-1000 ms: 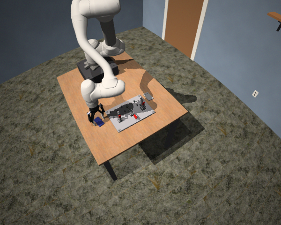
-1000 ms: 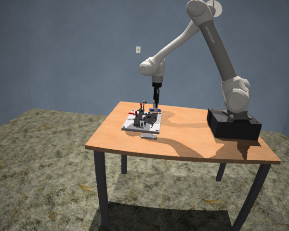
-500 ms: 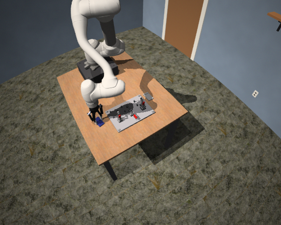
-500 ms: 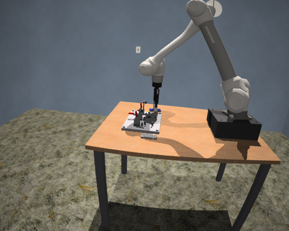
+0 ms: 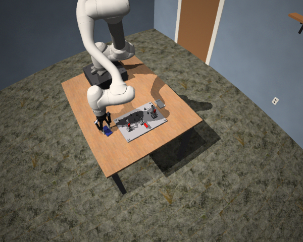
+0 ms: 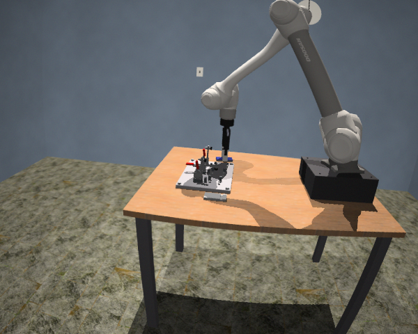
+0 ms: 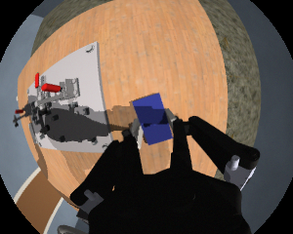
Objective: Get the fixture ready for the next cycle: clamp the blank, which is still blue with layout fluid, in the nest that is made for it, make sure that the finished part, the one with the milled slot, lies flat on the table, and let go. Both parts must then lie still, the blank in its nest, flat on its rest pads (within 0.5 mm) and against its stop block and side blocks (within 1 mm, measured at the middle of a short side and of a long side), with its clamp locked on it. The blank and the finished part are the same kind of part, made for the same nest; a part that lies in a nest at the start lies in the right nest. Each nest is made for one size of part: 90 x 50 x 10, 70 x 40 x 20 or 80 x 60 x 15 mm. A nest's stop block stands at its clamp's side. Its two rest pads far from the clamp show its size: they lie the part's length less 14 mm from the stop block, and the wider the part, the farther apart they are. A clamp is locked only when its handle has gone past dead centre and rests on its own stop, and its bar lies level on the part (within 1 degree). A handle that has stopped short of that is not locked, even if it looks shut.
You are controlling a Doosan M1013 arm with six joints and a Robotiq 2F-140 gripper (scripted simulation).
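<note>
The blue blank (image 5: 107,130) (image 6: 219,158) (image 7: 155,133) lies flat at table height beside the fixture plate (image 5: 133,135) (image 6: 184,180) (image 7: 90,68). My gripper (image 5: 106,129) (image 6: 224,157) (image 7: 153,120) points down and is shut on the blank, with one finger pad against each long side. The grey finished part (image 5: 160,104) (image 6: 214,196) lies flat on the table beyond the plate's opposite end. The plate bears three red-handled clamps. The middle clamp's handle (image 5: 146,125) lies low and points outward; the other two handles (image 5: 129,125) (image 5: 154,111) stand up. No part shows in the nests, which are partly shadowed.
Small pads and blocks stand on the plate around the clamps, and round bolts sit at its corners. The tall clamps rise beside the space over the nests. The table's edge (image 5: 94,148) runs close past the blank. The arm's black base stands at the table's other end.
</note>
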